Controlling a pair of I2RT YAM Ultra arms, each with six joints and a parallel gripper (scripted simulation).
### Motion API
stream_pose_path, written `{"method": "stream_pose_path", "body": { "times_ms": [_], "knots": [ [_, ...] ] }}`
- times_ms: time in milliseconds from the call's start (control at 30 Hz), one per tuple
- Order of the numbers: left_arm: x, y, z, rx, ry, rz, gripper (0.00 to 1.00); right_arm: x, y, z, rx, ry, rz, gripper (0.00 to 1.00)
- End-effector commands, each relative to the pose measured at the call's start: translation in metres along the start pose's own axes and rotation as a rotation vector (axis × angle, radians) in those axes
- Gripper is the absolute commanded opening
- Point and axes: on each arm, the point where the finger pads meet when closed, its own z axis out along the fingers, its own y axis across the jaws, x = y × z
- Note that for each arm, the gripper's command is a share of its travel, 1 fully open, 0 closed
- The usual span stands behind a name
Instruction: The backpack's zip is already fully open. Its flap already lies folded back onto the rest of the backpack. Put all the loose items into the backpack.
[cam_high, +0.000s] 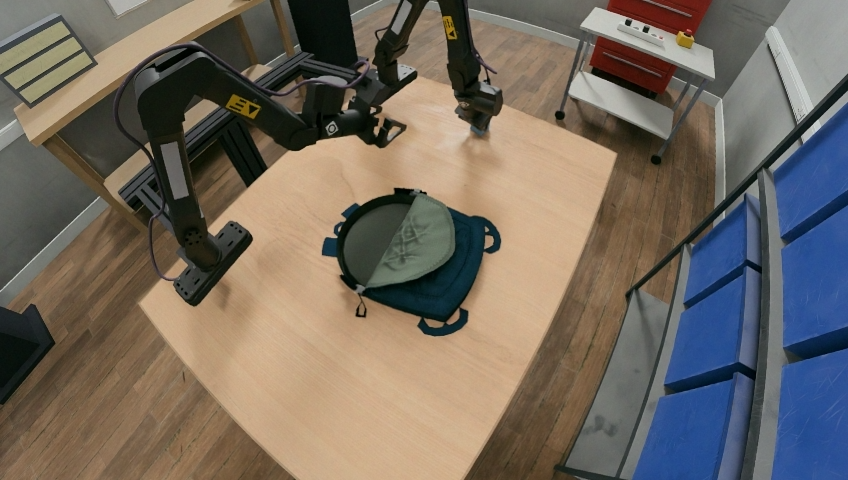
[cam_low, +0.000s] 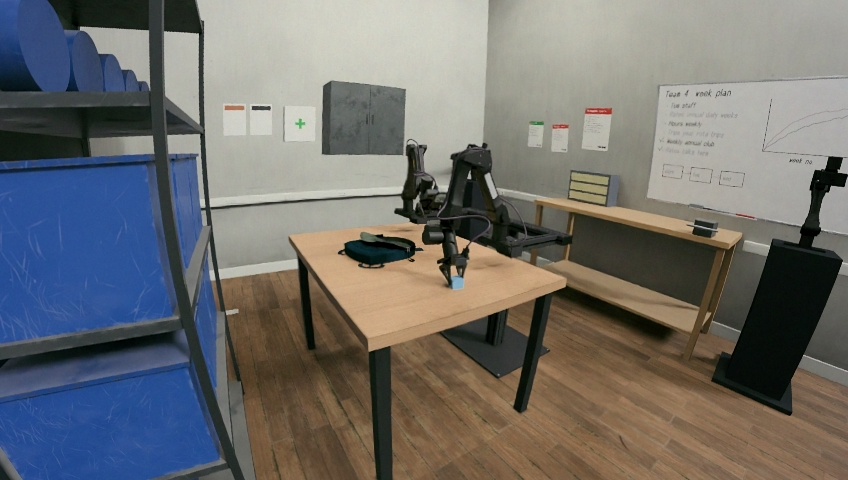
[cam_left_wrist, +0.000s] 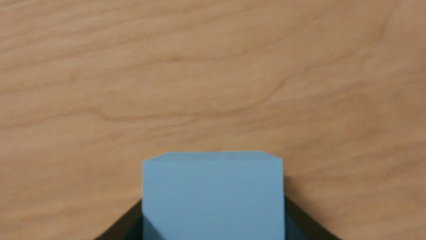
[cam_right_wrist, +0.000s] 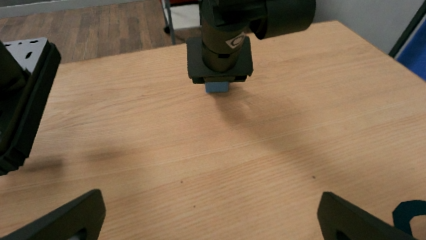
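- Backpack (cam_high: 467, 276) (cam_low: 379, 253) is lying on the table (cam_high: 333, 380) (cam_low: 333, 279) (cam_left_wrist: 200, 75) (cam_right_wrist: 175, 135), with its round compartment standing open.
- Grey-green flap (cam_high: 419, 240) (cam_low: 394, 242) is lying folded back over the dark blue body, covering part of it and leaving part of the compartment's grey inside exposed.
- Two blue loops (cam_high: 443, 327) are sticking out from the body at the side away from the opening; part of one is showing at the lower right edge of the right wrist view.
- Small dark pull (cam_high: 357, 310) is hanging out beside the rim, over the wood.
- Light blue cube (cam_high: 479, 131) (cam_low: 457, 283) (cam_left_wrist: 214, 200) (cam_right_wrist: 217, 87) is sitting outside the backpack, well apart from it, at the table's far end in the top view.
- Left claw (cam_high: 477, 126) (cam_low: 455, 279) (cam_left_wrist: 214, 225) (cam_right_wrist: 218, 83) is pointing down and gripping the cube, a finger pressing on each of two opposite sides.
- Cube's underside is being hidden from the cameras; whether it is touching the wood, I cannot tell.
- Right claw (cam_high: 395, 133) (cam_right_wrist: 212, 215) is standing wide open and holding nothing, hovering above the wood between the backpack and the left arm's base.
- Right arm (cam_high: 238, 101) (cam_low: 414, 178) is reaching across from its own base near the table's edge.
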Motion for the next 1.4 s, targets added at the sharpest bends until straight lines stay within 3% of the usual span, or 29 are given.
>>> {"method": "stream_pose_path", "body": {
  "times_ms": [0,333,633,800,1000,1067,1367],
  "knots": [
    [-0.013,-0.007,-0.014,0.019,-0.021,-0.016,0.4,-0.032,-0.003,0.0,0.008,-0.082,0.001,1.0],
    [-0.052,-0.008,-0.088,0.031,-0.023,-0.026,0.4,-0.032,-0.003,0.0,0.008,-0.082,0.001,1.0],
    [-0.055,-0.007,-0.092,0.031,-0.031,-0.024,0.4,-0.036,-0.006,0.0,0.011,-0.08,-0.003,1.0],
    [-0.055,-0.007,-0.092,0.031,-0.031,-0.022,0.4,-0.024,-0.014,-0.015,0.003,0.041,-0.011,1.0],
    [-0.055,-0.008,-0.093,0.035,-0.032,-0.024,0.4,-0.045,-0.045,-0.076,0.035,0.136,0.006,1.0],
    [-0.055,-0.008,-0.093,0.035,-0.032,-0.024,0.4,-0.045,-0.045,-0.076,0.035,0.136,0.006,1.0],
    [-0.052,-0.004,-0.088,0.023,-0.022,-0.018,0.4,-0.068,-0.076,-0.223,0.104,0.201,0.055,1.0]
  ]
}}
